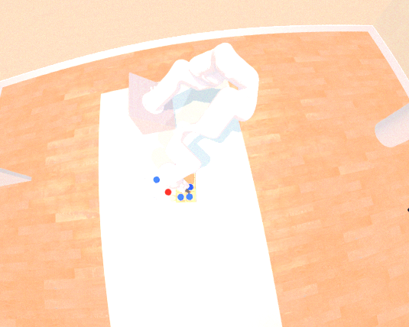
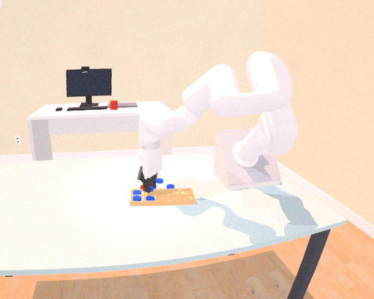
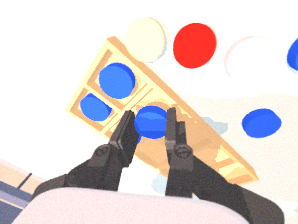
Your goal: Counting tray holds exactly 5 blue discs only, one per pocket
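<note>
One blue disc [image 3: 151,121] is clamped between the dark fingers of the hand [image 3: 148,131], poised just above the wooden counting tray [image 3: 186,131]. In the wrist view, two more blue discs lie in pockets at 10 o'clock from it: one whole [image 3: 116,80], one partly cut off by the pocket wall [image 3: 95,107]. A further blue patch beside the left finger is too hidden to identify. On the white surface [image 2: 75,223] beyond the tray lie a red disc [image 3: 194,45], a cream disc [image 3: 145,38], a white one [image 3: 248,54] that nearly vanishes against the surface, and another blue disc [image 3: 261,123] at 3 o'clock. From above, the arm [image 1: 215,99] covers much of the tray.
</note>
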Motion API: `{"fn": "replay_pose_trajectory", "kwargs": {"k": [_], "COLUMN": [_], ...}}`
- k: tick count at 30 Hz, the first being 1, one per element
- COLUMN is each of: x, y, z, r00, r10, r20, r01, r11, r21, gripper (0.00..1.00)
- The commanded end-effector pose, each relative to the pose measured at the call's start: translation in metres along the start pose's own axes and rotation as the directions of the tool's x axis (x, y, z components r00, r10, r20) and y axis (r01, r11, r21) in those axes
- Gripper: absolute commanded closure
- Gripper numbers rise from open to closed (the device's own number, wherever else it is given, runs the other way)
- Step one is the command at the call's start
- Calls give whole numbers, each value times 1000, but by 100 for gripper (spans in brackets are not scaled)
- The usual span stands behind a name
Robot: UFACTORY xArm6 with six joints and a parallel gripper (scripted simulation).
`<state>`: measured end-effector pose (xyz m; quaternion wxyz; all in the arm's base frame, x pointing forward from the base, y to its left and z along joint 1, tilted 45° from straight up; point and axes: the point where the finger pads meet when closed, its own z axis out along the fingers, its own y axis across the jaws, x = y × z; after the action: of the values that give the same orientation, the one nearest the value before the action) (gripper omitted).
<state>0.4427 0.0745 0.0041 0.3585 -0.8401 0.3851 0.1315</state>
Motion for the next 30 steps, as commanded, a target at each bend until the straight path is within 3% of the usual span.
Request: {"fn": "replay_pose_trajectory", "kwargs": {"k": [1,18,19,30], "x": [0,0,0,0], "y": [0,0,0,0], "z": [4,7,7,7], "r00": [1000,1000,1000,1000], "r10": [1,1,1,1], "r20": [-1,-1,-1,-1], "r01": [-1,-1,-1,-1], "r11": [1000,1000,1000,1000], "r21": [1,1,1,1], "gripper": [100,100,53,53]}}
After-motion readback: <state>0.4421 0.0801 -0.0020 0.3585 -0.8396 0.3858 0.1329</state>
